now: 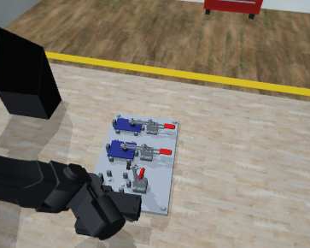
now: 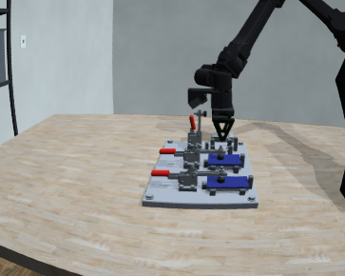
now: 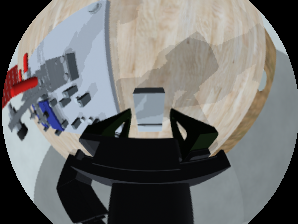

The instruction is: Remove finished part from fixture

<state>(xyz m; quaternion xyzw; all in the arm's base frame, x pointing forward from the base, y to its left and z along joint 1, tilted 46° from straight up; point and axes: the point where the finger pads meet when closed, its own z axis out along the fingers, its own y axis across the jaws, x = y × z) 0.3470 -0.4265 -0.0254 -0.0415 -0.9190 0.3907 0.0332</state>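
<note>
The finished part, a light grey block with a dark line across its near end, lies on the table just beside the fixture plate in the wrist view. My gripper is open around it, with a finger on each side and a gap between each finger and the block. In the top view the arm hides the fingers and the part. One blue blank sits clamped in the middle station, another blue blank in the far station of the top view.
The third station has no part in it; its toggle clamp stands up, with its red handle raised close to the arm. Small posts stand on the plate there. The other two red handles lie flat.
</note>
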